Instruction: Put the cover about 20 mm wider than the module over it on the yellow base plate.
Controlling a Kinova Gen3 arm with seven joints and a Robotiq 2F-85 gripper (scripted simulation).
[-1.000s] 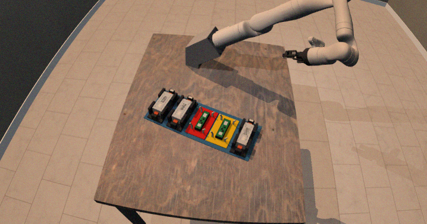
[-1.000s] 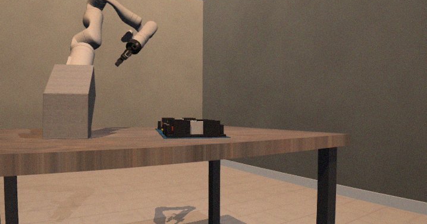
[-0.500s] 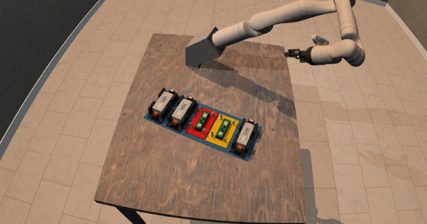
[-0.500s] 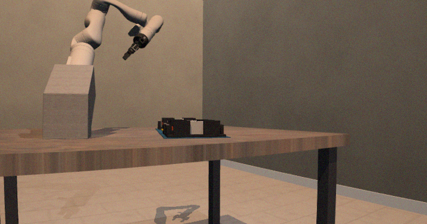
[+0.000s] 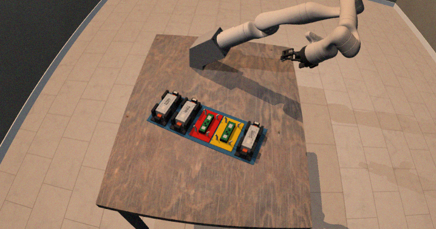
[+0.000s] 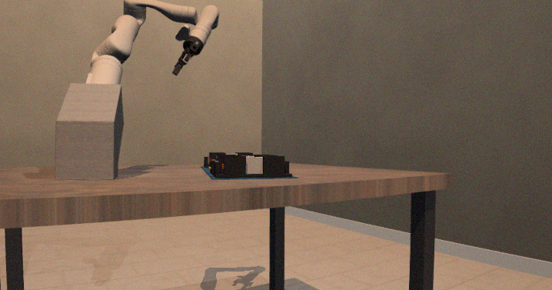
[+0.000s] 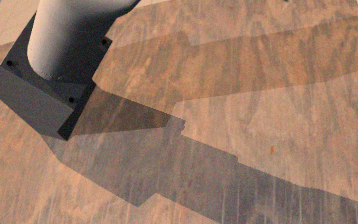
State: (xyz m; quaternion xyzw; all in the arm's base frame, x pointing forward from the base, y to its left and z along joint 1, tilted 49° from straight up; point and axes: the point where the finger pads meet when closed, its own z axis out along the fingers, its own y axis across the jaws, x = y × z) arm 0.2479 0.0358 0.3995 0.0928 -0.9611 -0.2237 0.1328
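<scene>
The hand (image 5: 285, 55) is wide open, holding nothing, high over the far edge of the worktop (image 5: 170, 172); three covers sit in holders; the nearest cover (image 5: 250, 136) sits just beside the yellow plate (image 5: 220, 140).

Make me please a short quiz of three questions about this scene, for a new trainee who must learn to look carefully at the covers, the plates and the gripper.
1. True or false: the gripper is already shut on a cover.
2. Multiple choice: in the top view, what lies directly right of the yellow plate? A) the red plate B) a holder with a cover C) the arm's pedestal
3. Fill in: each coloured plate carries a ____ module.

Key
1. False. The gripper is open, holds nothing, and hangs high near the table's far right edge, away from the fixture.
2. B. The single cover sits there; the red plate lies on the other side.
3. Green, as on the module on the yellow plate.
</scene>
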